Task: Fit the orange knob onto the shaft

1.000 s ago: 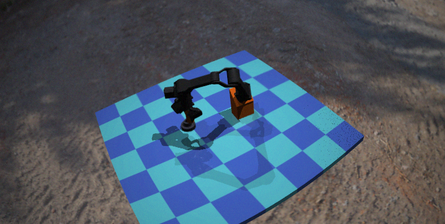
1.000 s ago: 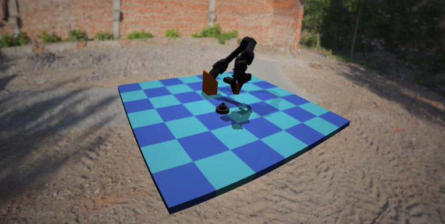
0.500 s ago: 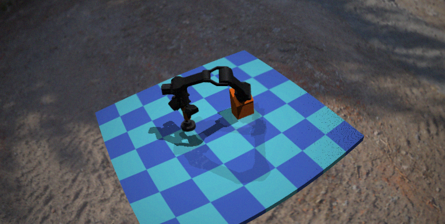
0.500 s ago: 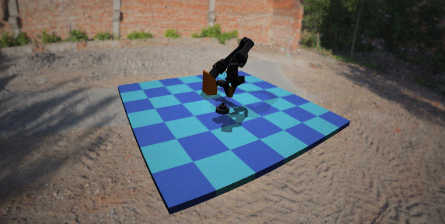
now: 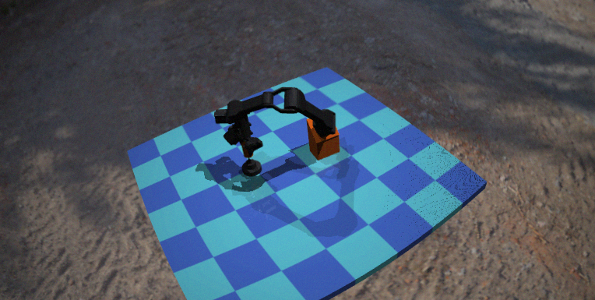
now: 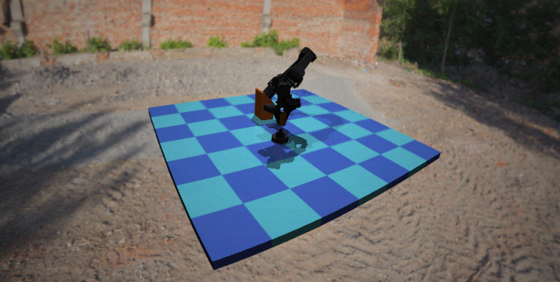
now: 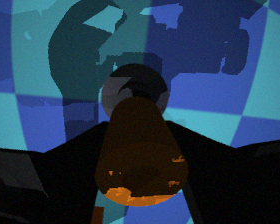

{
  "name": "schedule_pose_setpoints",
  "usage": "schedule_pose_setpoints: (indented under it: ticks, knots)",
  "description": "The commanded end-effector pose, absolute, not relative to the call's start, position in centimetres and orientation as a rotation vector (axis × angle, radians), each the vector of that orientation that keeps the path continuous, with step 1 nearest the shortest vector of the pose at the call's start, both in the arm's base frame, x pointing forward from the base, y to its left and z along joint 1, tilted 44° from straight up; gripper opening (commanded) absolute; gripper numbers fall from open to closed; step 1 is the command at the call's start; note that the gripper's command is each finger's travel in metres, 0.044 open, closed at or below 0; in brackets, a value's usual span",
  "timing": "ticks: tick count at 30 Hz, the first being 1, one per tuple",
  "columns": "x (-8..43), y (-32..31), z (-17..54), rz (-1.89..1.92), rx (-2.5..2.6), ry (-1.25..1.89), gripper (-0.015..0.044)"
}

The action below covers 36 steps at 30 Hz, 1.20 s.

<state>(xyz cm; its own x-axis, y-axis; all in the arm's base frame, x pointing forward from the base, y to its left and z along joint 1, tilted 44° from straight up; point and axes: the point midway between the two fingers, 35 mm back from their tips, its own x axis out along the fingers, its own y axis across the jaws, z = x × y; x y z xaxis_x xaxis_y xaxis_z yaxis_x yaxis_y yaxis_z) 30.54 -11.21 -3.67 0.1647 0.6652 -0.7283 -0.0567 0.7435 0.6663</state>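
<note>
The round dark pedestal [image 5: 251,169] [image 6: 279,138] [image 7: 108,98] stands on the checkered board. Its shaft [image 6: 280,130] points up; in the wrist view the knob covers much of it, and its flat side cannot be made out. My gripper [image 5: 247,146] [image 6: 281,113] [image 7: 136,126] points down over the pedestal and is shut on the orange knob. The knob [image 5: 248,153] [image 6: 282,119] [image 7: 141,127] is upright between the fingers, its lower end close above the shaft's tip. Whether they touch cannot be told. The knob's hole is hidden.
An orange block [image 5: 329,149] [image 6: 262,107] stands at the arm's base, behind the pedestal in the exterior view. The blue and turquoise checkered board [image 5: 308,195] [image 6: 281,209] lies under everything. The arm's dark shadows fall around the pedestal.
</note>
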Motion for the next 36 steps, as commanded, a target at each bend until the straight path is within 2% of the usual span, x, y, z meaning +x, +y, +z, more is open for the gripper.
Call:
schedule_pose_setpoints:
  ticks: [1,36]
  knots:
    - [30.6,-10.8,-4.3,0.557,0.562,1.319,0.0]
    - [30.9,-9.9,-5.2,0.565,0.553,1.315,0.0]
